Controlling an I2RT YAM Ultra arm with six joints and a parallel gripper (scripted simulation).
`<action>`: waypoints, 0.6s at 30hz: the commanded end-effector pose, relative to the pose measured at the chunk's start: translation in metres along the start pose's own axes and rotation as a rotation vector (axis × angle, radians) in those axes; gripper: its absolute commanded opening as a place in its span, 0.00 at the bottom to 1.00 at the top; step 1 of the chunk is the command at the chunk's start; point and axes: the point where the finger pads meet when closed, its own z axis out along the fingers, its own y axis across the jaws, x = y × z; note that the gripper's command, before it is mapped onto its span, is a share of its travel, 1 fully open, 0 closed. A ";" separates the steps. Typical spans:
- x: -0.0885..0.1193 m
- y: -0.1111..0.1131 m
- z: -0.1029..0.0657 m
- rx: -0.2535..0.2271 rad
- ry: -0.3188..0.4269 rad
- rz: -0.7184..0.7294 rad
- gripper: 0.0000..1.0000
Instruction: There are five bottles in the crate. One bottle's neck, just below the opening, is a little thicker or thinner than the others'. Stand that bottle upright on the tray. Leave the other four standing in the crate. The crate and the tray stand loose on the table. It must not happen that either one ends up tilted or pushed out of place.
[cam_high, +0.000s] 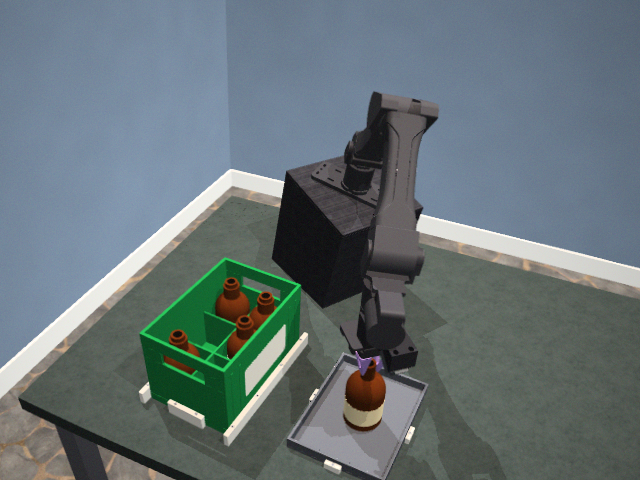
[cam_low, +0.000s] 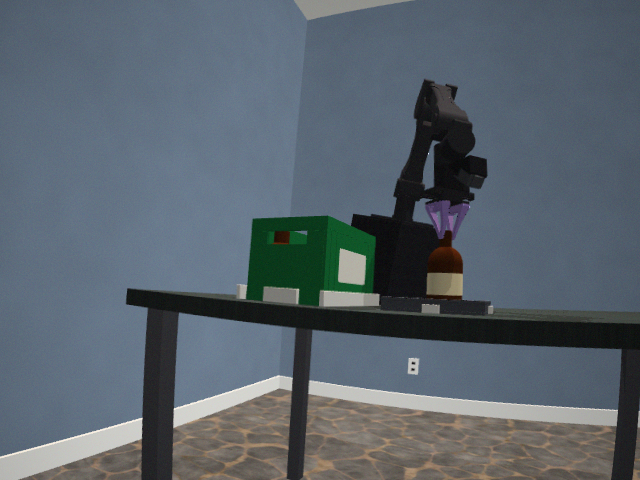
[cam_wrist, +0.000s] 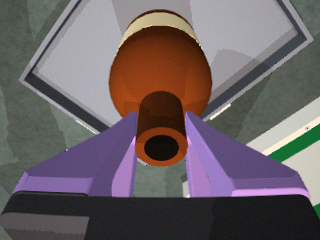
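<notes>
A brown bottle (cam_high: 364, 396) with a cream label stands upright on the grey tray. My gripper (cam_high: 369, 362), with purple fingers, is shut on the bottle's neck from above. In the wrist view the fingers clasp the neck of the bottle (cam_wrist: 160, 80) on both sides, over the tray. In the side view the bottle (cam_low: 444, 271) rests on the tray (cam_low: 435, 304) under the gripper (cam_low: 447, 231). The green crate (cam_high: 222, 343) holds several brown bottles (cam_high: 232, 301) standing upright in its compartments.
The black base block (cam_high: 330, 232) of the arm stands behind the tray. White stops (cam_high: 266, 387) lie along the crate's foot and small white tabs (cam_high: 409, 434) sit at the tray's edges. The table's front edge runs close to the tray and crate.
</notes>
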 end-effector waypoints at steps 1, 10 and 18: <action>-0.023 -0.003 -0.019 0.026 -0.075 -0.006 0.00; -0.006 0.001 -0.009 0.013 -0.037 -0.002 0.00; -0.004 0.000 -0.008 0.014 -0.041 0.001 0.00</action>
